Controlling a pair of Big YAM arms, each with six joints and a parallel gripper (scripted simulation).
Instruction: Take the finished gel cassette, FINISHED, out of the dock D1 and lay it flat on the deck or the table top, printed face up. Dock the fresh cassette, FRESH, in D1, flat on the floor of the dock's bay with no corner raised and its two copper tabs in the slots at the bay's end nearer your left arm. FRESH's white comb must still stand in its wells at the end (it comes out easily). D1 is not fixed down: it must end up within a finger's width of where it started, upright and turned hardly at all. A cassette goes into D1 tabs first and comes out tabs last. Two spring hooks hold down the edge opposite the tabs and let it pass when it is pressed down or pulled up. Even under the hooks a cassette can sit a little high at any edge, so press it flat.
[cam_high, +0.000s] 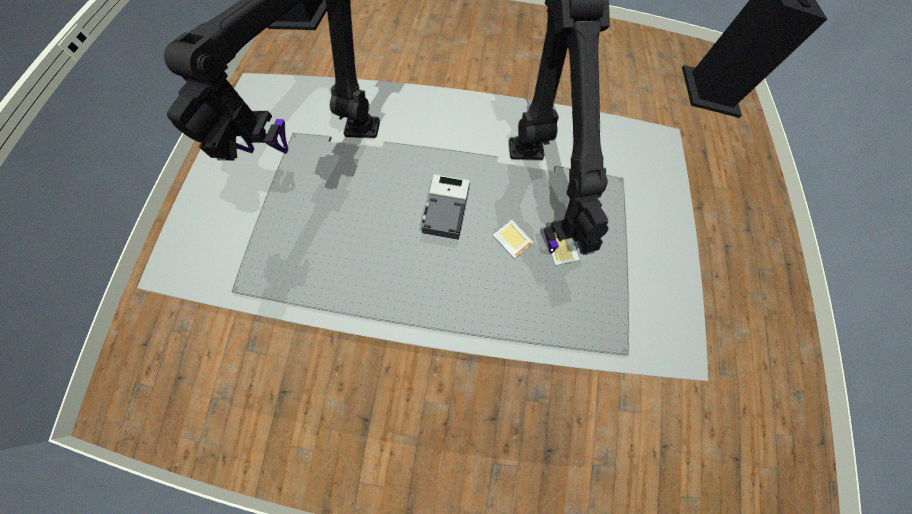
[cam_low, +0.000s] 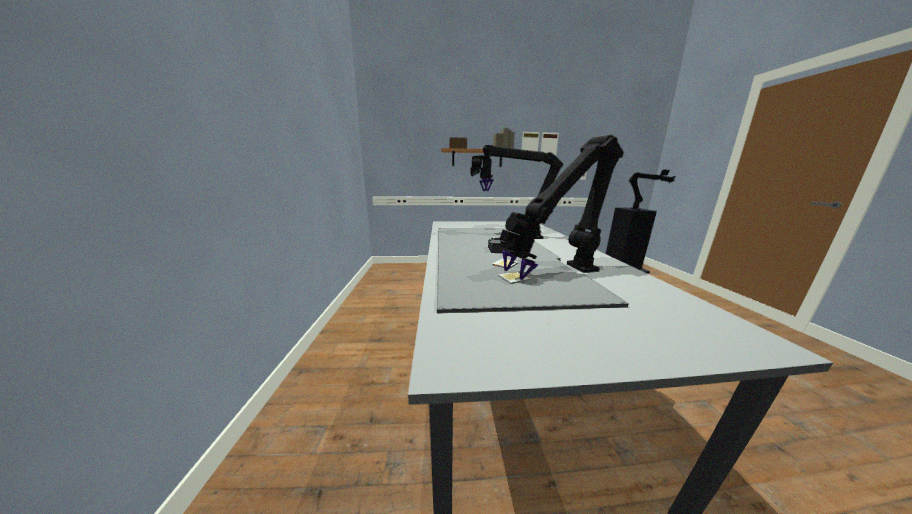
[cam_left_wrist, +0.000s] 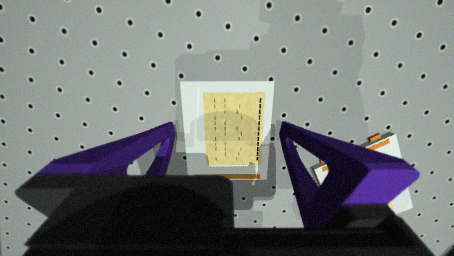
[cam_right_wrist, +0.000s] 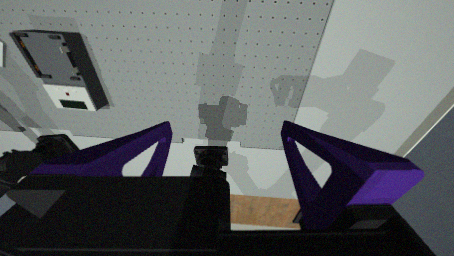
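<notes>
A cassette with dark bands on its yellow face, apparently FINISHED (cam_high: 572, 259) (cam_left_wrist: 232, 110) (cam_low: 509, 277), lies flat, face up, on the deck. My left gripper (cam_left_wrist: 227, 127) (cam_low: 516, 272) is open and low over it, one finger at each side, holding nothing. The other cassette, apparently FRESH (cam_high: 512, 236) (cam_left_wrist: 395, 150), lies turned at an angle beside it; its copper tabs show in the left wrist view. I cannot make out its comb. Dock D1 (cam_high: 440, 232) (cam_right_wrist: 91, 72) stands upright with an empty bay. My right gripper (cam_high: 266, 150) (cam_right_wrist: 226, 127) is open and empty, high and far from the dock.
D1 stands between the right arm's side and the two cassettes on the perforated deck (cam_high: 383, 274) (cam_low: 466, 296). The arm bases (cam_high: 361, 126) (cam_high: 526, 148) stand along the deck's back edge. The cassettes lie close together, so the left fingers are near both.
</notes>
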